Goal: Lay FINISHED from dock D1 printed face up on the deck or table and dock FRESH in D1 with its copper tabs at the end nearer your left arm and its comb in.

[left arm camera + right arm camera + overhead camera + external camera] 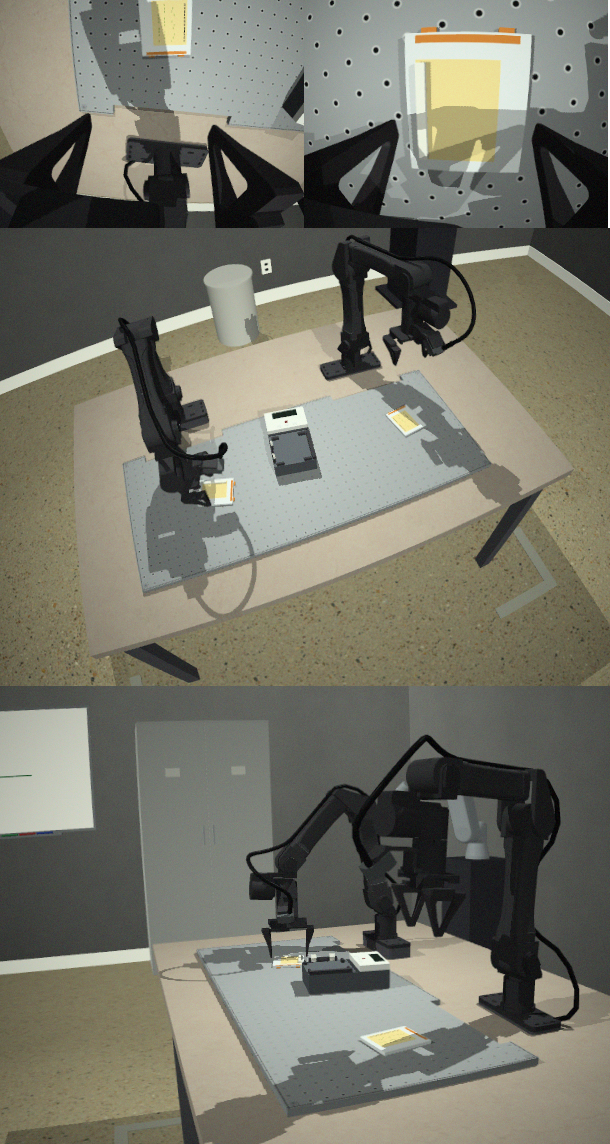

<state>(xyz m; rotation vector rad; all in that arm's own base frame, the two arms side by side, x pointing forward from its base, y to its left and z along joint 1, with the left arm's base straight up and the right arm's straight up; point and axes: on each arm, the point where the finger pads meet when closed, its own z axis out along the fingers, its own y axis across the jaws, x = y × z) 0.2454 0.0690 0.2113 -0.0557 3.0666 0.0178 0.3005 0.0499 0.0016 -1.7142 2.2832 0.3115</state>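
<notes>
Awaiting loading, D1 point(296, 469) point(345, 981) is seen bare-bayed from the top, FINISHED point(406, 420) point(395, 1039) point(169, 25) laid on the deck point(340, 478) point(310, 1011) point(225, 50). Exterior and left wrist: left gripper point(412, 358) point(425, 930) point(151, 122), spread, empty, presumably kept aside for room. Right wrist: FRESH point(219, 490) point(289, 961) point(464, 90), comb point(422, 100) seated, flanked ungripped by the parted right gripper point(214, 488) point(289, 956) point(464, 129), probably for an edge grasp sparing the comb.

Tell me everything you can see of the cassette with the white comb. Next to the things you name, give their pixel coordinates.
The flat, squarish cassette point(218, 491) point(289, 961) point(463, 90) has a glossy, plastic-looking white frame, a yellow gel window, an orange bar along one edge and two orange tabs beyond it. The narrow white comb point(421, 107) stands along one side of the window. It lies on the grey perforated deck point(300, 508) point(280, 1018) point(564, 90), outside the dock, tabs towards it. The right gripper point(215, 487) point(289, 956) point(464, 129) is open around it, apparently without contact.
</notes>
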